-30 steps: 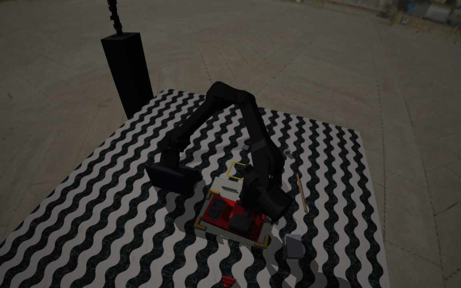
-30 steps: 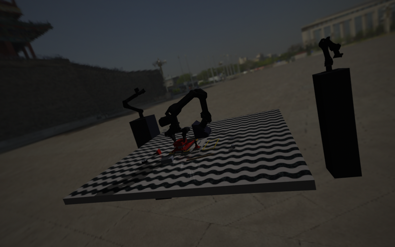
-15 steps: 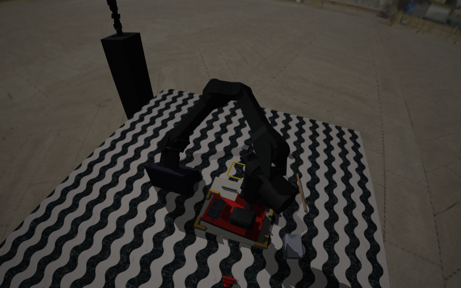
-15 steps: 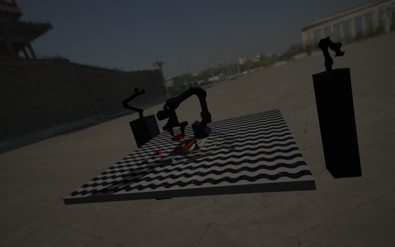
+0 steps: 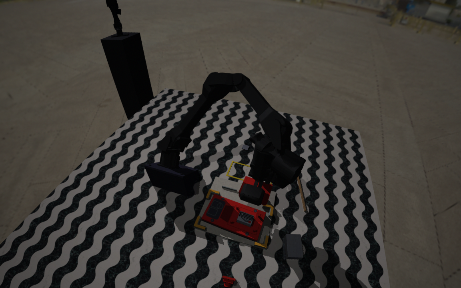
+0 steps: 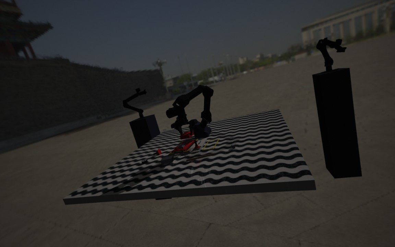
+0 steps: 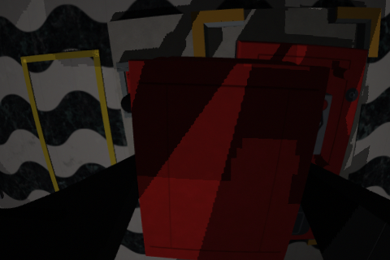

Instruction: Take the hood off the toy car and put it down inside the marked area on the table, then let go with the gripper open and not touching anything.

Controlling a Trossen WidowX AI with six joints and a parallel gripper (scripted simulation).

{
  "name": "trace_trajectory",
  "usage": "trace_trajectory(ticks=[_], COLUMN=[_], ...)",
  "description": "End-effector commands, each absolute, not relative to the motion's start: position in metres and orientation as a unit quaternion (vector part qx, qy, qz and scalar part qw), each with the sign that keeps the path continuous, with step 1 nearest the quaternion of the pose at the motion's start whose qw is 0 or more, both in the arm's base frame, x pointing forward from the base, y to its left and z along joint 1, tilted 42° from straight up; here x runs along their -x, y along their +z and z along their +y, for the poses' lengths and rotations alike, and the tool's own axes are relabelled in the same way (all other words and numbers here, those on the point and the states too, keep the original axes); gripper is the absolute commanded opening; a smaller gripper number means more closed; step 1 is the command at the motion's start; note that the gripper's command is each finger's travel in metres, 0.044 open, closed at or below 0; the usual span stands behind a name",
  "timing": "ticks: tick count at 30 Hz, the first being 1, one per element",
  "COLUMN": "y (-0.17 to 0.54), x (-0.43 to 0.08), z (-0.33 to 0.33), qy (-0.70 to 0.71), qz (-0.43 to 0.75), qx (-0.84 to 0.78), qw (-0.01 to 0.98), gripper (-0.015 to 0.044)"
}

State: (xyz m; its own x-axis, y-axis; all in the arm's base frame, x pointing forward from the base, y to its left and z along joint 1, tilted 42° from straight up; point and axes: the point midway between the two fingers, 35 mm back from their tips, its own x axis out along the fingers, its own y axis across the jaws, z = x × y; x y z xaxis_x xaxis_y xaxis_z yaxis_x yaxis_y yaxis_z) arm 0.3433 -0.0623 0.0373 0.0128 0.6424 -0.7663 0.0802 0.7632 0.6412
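The gripper [image 7: 217,223] is clamped on the red hood [image 7: 227,158], apparently lifted clear of the car [image 5: 233,216] at lower centre. Remaining: carry to the yellow outline [image 7: 67,116] at left, lower, release.

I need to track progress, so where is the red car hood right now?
In the top view, the flat red hood is lifted in the tool, between the red car and the yellow-outlined area.

One hood [image 7: 217,158] — one car [image 5: 233,216] — one yellow outline [image 5: 238,171]
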Motion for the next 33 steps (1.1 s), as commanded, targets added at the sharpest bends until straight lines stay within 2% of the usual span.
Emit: trace_trajectory(ticks=[1,23,33], y=[0.053,0.131,0.13], x=[-0.341,-0.309,-0.308], z=[-0.045,0.044,0.048], qy=[0.213,0.221,0.222], qz=[0.67,0.67,0.67], qx=[-0.274,-0.278,-0.278], qw=[0.656,0.652,0.652], gripper=[0.0,0.0,0.0])
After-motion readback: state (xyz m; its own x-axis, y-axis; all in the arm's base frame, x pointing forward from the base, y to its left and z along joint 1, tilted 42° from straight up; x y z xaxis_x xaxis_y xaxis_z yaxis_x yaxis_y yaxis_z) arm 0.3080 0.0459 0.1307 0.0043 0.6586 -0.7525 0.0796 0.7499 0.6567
